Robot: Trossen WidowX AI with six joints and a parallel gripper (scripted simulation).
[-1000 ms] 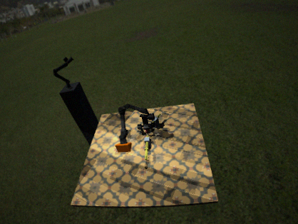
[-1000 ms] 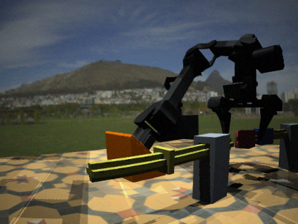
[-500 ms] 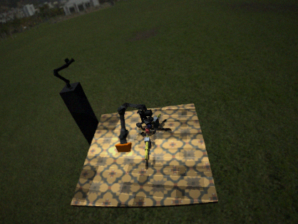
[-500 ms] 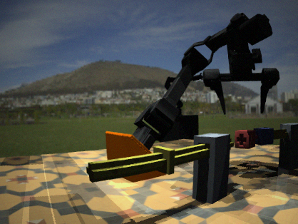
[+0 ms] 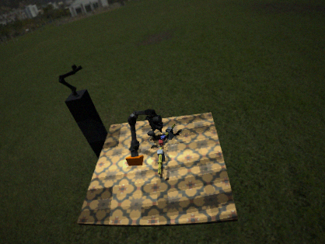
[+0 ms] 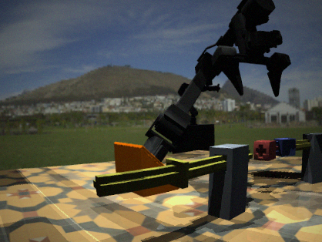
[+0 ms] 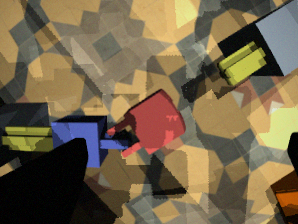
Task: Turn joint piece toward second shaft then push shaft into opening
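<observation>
The red joint piece (image 5: pixel 161 142) (image 6: pixel 264 150) (image 7: pixel 159 122) hangs by hinge arms from the blue piece (image 5: pixel 162 137) (image 6: pixel 285 146) (image 7: pixel 76 135) on the end of the fixed yellow shaft (image 7: pixel 27 139). In the exterior view a dark cross-shaped opening shows in its face; in the wrist view it faces roughly towards the second shaft. The yellow second shaft (image 5: pixel 160 166) (image 6: pixel 135 178) (image 7: pixel 242 64) passes through its grey block (image 5: pixel 160 151) (image 6: pixel 228 181) (image 7: pixel 282 37). A gap separates its end from the red piece. My gripper (image 6: pixel 259 95) is open and empty, above the joint, touching nothing.
The fixed shaft's dark block (image 5: pixel 169 132) (image 6: pixel 313 162) stands beyond the joint. A collar (image 6: pixel 179 173) sits on the second shaft outside its block. An orange wedge-like piece (image 5: pixel 134 160) (image 6: pixel 131 158) is at the arm's base. A tall black pillar (image 5: pixel 87 118) stands beside the patterned table (image 5: pixel 124 210).
</observation>
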